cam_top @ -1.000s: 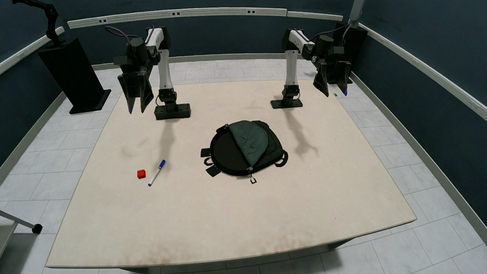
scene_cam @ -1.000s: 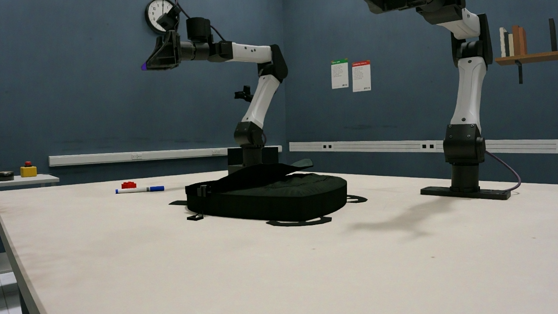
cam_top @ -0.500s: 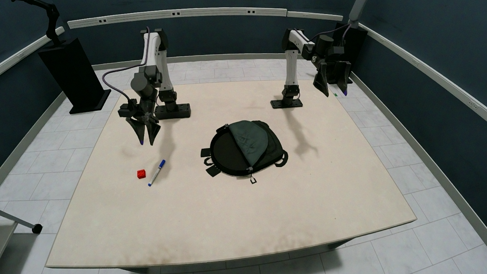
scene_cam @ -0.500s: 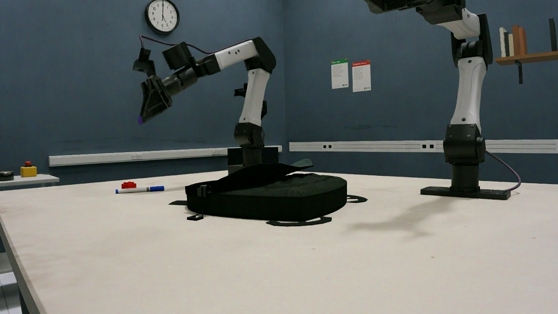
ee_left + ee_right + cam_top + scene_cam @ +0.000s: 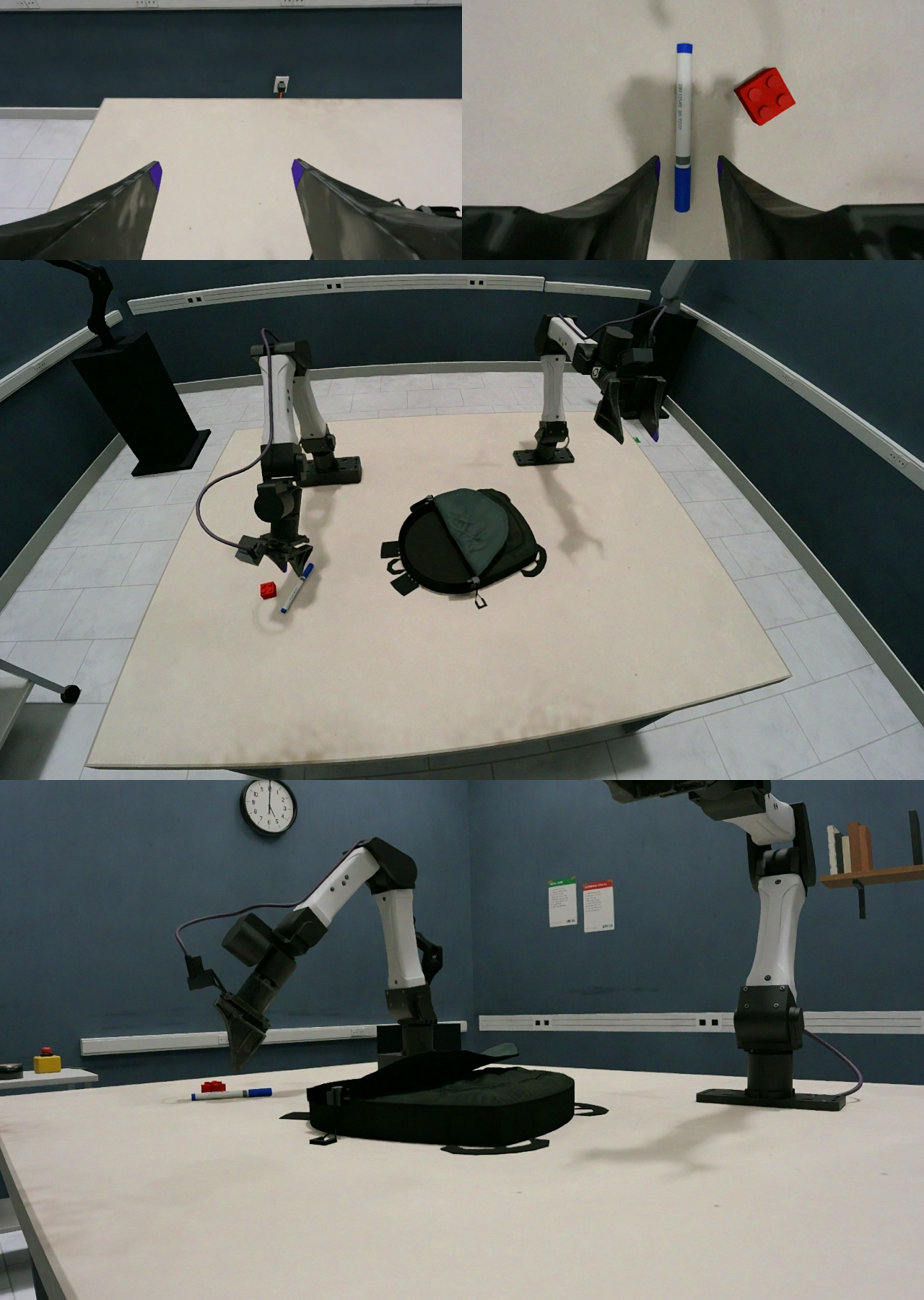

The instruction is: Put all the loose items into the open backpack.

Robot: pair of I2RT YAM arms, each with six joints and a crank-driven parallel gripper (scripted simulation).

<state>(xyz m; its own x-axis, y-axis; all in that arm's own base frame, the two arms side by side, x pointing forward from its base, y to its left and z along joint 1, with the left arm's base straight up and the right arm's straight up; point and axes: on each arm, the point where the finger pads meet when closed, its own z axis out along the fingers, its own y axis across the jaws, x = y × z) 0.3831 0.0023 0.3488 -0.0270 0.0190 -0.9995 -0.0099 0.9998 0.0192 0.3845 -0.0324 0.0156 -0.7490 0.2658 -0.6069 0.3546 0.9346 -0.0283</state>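
Open pincer (image 5: 689,170) above blue-capped marker (image 5: 683,126), red brick (image 5: 765,96) near
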